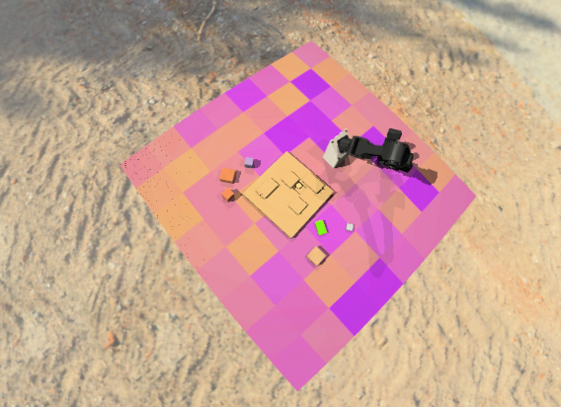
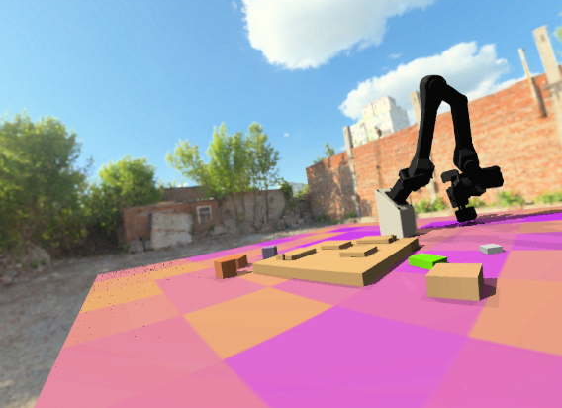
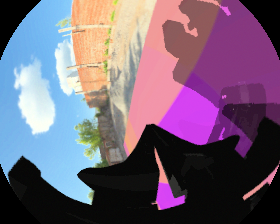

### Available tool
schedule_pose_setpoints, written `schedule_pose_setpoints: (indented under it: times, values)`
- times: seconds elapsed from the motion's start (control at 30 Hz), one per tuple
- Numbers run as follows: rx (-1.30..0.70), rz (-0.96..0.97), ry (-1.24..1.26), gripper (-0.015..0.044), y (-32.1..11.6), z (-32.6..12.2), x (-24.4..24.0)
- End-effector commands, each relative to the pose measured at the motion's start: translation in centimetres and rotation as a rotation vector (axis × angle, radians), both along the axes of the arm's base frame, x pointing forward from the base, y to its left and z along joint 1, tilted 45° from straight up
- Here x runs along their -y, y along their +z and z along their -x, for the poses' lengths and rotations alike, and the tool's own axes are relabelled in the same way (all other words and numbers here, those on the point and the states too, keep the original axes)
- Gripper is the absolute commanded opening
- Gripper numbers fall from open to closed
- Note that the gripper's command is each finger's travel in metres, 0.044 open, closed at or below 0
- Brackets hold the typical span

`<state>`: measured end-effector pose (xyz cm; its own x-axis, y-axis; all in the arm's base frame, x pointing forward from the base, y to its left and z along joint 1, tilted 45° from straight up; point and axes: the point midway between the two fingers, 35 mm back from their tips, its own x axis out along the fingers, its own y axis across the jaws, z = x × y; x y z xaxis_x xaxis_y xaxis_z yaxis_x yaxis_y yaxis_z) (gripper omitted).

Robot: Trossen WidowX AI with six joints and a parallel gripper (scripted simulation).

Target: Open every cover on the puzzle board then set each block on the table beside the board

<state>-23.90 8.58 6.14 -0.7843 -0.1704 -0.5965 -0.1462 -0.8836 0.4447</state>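
The tan puzzle board point(image 1: 290, 225) point(image 2: 322, 275) lies flat. Several tan covers stand on its top, among them a left one point(image 1: 267, 188) point(image 2: 299, 254) and a front one point(image 1: 297, 205) point(image 2: 358, 252). A small yellowish piece point(image 1: 298, 185) shows between covers; whether it is a pin or a block I cannot tell. Beside the board lie a green block point(image 1: 321, 227) point(image 2: 427, 260), a pale grey block point(image 1: 350, 227) point(image 2: 491, 249) and a lavender block point(image 1: 249, 162) point(image 2: 269, 252). My gripper point(image 3: 149, 127) is shut and empty, off the board beyond the arm's base.
A large orange block point(image 1: 227, 175) point(image 2: 226, 268) and a smaller one point(image 1: 227, 195) point(image 2: 240, 260) lie left of the board. A tan block point(image 1: 316, 255) point(image 2: 454, 281) lies near its front side. The arm's pale base point(image 1: 336, 151) point(image 2: 397, 219) stands behind the board.
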Motion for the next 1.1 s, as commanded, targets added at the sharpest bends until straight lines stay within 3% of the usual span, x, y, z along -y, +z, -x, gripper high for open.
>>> schedule_pose_setpoints:
  times: [0.0, 1.07]
  values:
    - [-0.008, -0.003, -0.039, 0.0, 0.7, 0.4, -1.0]
    - [-0.094, 0.012, -0.325, 0.0, 6.2, 2.1, -8.3]
